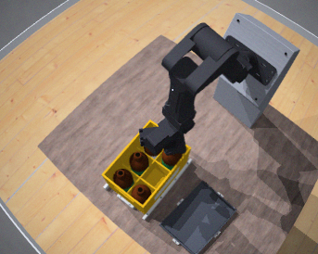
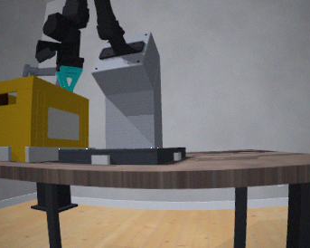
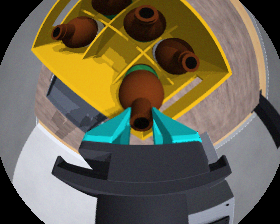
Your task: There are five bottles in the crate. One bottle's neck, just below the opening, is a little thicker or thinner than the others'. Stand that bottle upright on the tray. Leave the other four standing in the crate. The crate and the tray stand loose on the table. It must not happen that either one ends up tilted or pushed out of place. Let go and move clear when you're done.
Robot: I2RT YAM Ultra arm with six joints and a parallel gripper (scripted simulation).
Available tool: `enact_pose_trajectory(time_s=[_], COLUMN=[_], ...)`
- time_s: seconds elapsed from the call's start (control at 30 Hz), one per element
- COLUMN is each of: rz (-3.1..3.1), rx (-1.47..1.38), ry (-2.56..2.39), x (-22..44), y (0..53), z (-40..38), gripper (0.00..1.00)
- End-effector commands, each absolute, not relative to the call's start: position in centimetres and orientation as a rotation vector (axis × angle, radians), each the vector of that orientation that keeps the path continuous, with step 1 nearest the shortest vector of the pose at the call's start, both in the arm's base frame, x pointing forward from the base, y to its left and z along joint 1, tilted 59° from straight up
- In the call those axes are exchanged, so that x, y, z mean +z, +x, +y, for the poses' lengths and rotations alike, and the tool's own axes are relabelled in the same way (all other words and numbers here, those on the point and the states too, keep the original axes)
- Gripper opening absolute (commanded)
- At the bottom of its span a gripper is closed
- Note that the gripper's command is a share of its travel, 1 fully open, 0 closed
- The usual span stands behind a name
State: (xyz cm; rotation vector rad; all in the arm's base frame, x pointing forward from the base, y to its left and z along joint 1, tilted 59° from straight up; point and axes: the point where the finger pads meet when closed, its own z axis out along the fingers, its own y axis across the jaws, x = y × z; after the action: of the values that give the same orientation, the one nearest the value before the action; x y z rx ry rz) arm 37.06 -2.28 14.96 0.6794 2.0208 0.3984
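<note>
A yellow crate (image 1: pixel 147 171) stands on the table with brown bottles in its cells. My gripper (image 3: pixel 141 111), with teal fingers, is shut on the neck of one brown bottle (image 3: pixel 141 91) in the crate's corner cell nearest the arm. This bottle is mostly hidden under the gripper in the overhead view (image 1: pixel 171 157). Other bottles (image 3: pixel 145 22) (image 3: pixel 179 54) (image 3: pixel 76 31) stand upright in their cells. One cell (image 1: pixel 159 174) is empty. The dark tray (image 1: pixel 199 218) lies empty beside the crate. In the side view the fingers (image 2: pixel 69 80) reach the crate's top rim (image 2: pixel 35 118).
A tall grey mount block (image 1: pixel 254 65) holds the arm's base behind the crate; it also shows in the side view (image 2: pixel 132 95). The tray (image 2: pixel 121 155) is low and flat, close to the crate's right side. The table edge runs just past the tray.
</note>
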Motion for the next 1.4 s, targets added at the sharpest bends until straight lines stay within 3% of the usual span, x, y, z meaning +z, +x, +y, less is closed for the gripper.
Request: enact_pose_trajectory(time_s=[0.0, 1.37], rz=[2.023, 1.995], rx=[0.385, 0.387], ry=[0.691, 0.679], x=[14.9, 18.1], y=[35.9, 33.5], z=[-2.8, -3.1], gripper=[0.0, 0.0])
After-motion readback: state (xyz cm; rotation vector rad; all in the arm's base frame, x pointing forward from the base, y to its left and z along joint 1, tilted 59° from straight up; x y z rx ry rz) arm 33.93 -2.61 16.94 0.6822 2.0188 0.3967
